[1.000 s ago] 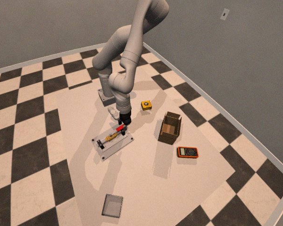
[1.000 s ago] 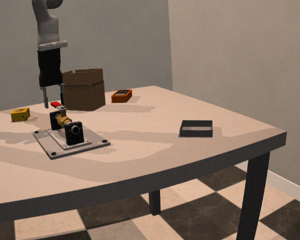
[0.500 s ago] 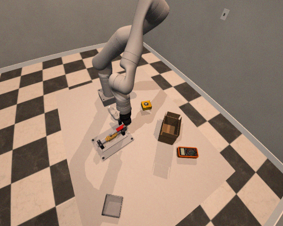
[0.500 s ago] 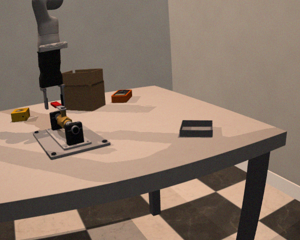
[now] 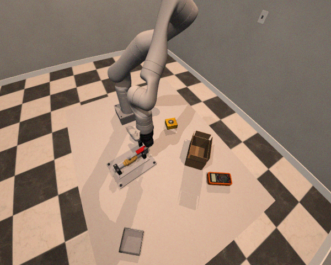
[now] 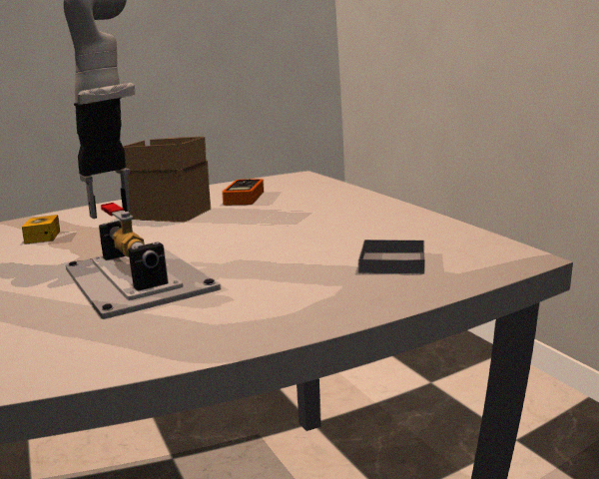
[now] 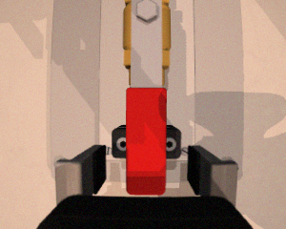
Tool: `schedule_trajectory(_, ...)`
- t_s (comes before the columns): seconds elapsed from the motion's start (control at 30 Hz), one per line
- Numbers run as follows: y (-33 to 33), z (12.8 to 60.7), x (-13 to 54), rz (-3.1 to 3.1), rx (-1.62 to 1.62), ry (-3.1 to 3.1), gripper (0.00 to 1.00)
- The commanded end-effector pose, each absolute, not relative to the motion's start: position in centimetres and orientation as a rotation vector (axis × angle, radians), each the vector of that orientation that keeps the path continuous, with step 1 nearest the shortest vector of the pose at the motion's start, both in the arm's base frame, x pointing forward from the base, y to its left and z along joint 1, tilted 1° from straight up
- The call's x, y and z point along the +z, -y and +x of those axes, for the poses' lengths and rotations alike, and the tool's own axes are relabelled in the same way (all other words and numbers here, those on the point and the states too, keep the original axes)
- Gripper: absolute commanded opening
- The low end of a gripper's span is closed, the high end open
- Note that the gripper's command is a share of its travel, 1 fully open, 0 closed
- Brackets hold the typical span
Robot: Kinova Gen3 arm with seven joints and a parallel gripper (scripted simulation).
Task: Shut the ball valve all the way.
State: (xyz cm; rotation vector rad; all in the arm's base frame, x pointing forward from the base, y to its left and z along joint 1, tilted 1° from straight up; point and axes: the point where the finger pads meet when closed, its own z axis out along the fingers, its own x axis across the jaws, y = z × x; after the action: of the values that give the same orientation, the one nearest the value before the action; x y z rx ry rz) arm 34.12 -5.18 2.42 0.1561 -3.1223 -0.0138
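The brass ball valve (image 5: pixel 130 160) sits in two black clamps on a grey baseplate (image 5: pixel 131 168) on the table. Its red handle (image 5: pixel 140 149) lies along the pipe, pointing toward the arm's base. The valve (image 6: pixel 126 241) and the handle (image 6: pixel 112 208) also show in the exterior view. My gripper (image 6: pixel 107 204) hangs upright over the handle's end, open, one finger on each side of it. In the wrist view the red handle (image 7: pixel 146 139) runs up the middle between my open fingers, not touching either one. The brass body (image 7: pixel 146 35) lies beyond it.
An open cardboard box (image 5: pixel 199 153) stands to the right of the valve. An orange multimeter (image 5: pixel 219 178) lies beyond the box. A yellow block (image 5: pixel 171 123) lies near the arm's base. A shallow dark tray (image 5: pixel 131 241) lies near the table's front edge.
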Motion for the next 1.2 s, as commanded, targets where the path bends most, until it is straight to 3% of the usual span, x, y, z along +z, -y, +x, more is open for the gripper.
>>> schedule_trajectory(0.0,5.19,34.16,2.46,0.156,-0.014,3.124,1.0)
schedule_trajectory(0.7,5.19,34.16,2.46,0.156,-0.014,3.124,1.0)
schedule_trajectory(0.73,5.19,34.16,2.46,0.156,-0.014,3.124,0.0)
schedule_trajectory(1.17,5.19,34.16,2.46,0.156,-0.014,3.124,0.0)
